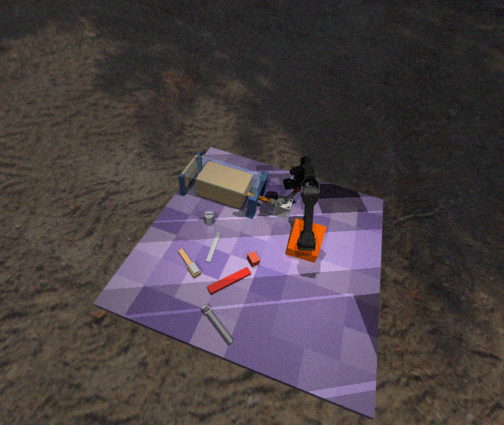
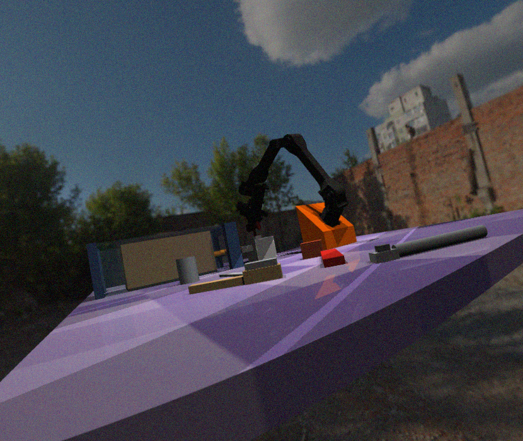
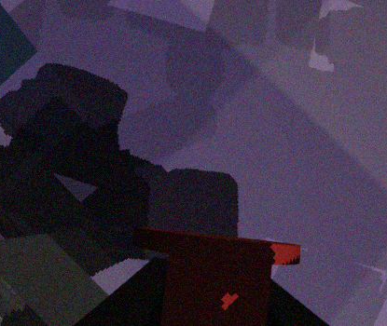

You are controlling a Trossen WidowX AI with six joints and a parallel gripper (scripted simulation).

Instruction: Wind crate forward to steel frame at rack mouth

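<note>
Claw (image 1: 295,186) (image 2: 256,227) (image 3: 203,276) is clamped on the red grip of the winch handle (image 1: 297,189) (image 2: 258,225) (image 3: 218,267), offset from the winch (image 1: 282,211) (image 2: 266,247) (image 3: 36,267) on the side away from the crate (image 1: 224,178) (image 2: 167,258), so the coming stroke should follow an arc about the winch top. Crate lies inside the cubby, near the steel frame (image 1: 251,208) (image 2: 233,244); front contact is unclear, the key's seating is hidden, and the wrist view omits the crate.
</note>
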